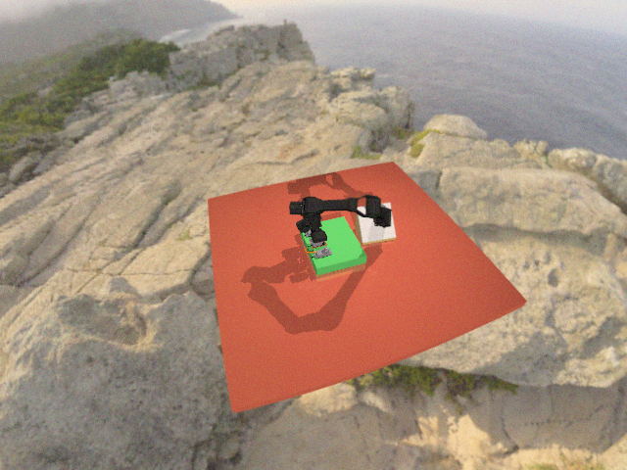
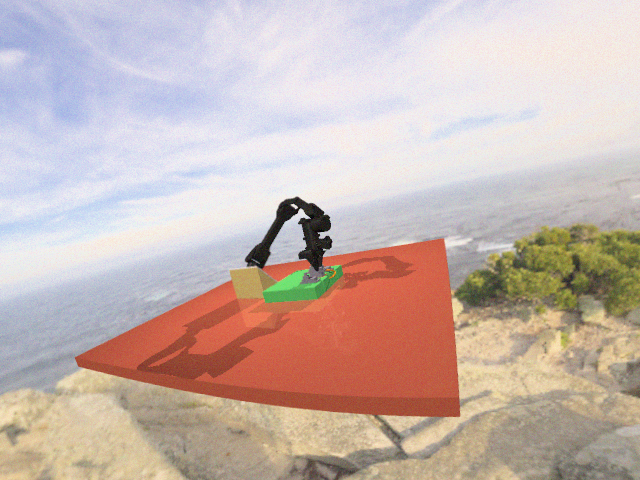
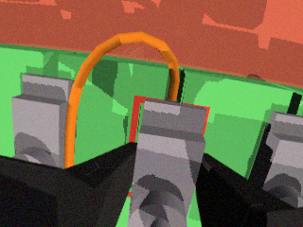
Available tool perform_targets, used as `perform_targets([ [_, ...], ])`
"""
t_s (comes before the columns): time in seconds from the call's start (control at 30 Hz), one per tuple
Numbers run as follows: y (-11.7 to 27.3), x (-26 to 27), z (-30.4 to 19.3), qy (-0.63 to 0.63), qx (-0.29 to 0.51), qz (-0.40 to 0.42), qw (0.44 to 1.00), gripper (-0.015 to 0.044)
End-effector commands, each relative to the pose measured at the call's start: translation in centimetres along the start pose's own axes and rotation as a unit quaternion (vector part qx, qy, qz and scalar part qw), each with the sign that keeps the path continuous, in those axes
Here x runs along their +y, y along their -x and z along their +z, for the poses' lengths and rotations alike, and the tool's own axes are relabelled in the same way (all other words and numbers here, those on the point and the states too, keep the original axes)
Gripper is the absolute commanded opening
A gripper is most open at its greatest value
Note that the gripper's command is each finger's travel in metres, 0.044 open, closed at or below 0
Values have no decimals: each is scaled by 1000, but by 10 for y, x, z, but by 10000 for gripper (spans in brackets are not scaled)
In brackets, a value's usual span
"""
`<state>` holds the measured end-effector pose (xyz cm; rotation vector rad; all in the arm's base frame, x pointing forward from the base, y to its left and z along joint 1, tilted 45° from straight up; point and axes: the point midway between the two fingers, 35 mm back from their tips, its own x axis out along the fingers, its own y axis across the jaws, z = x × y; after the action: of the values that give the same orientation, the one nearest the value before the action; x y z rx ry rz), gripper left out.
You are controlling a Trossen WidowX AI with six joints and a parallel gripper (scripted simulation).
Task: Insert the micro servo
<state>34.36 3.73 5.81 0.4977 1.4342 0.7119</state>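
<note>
- Top view: the arm (image 1: 329, 205) reaches out from its pale base block (image 1: 375, 230) and bends down over the green deck (image 1: 341, 248), which lies on the red mat (image 1: 354, 313). The gripper (image 1: 319, 244) hangs over the deck's left edge, where small grey servo shapes sit; they are too small here to tell apart. It likely works at this edge because the pockets lie there.
- Exterior view: the arm arches high and its last links come down almost vertically onto the deck (image 2: 297, 286). I judge this steep stance is chosen so the servo can go straight down into its pocket — shaft upward, ears level. A bit of orange cable (image 2: 328, 272) shows beside the gripper (image 2: 314, 272).
- Wrist view: the gripper (image 3: 163, 189) is clamped on the loose micro servo (image 3: 168, 156), its dark fingers pressing the grey body from both sides. The servo hangs directly over the red-outlined pocket (image 3: 133, 120), whose outline peeks out around its far end, so it appears lined up but not seated (how high it stands, I cannot tell).
- The orange cable (image 3: 95, 61) loops up and over from the servo's left side toward a dark slot beyond the pocket — probably the side notch.
- Two other grey servos, a left neighbour (image 3: 40, 115) and a right neighbour (image 3: 284, 147), flank it in the deck.
</note>
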Motion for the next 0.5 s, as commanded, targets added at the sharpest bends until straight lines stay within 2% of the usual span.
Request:
perform_targets([
  [0.0,-4,0,0,-2,-1,3,1000,0],
  [0.47,-16,1,0,-2,-1,3,1000,0],
])
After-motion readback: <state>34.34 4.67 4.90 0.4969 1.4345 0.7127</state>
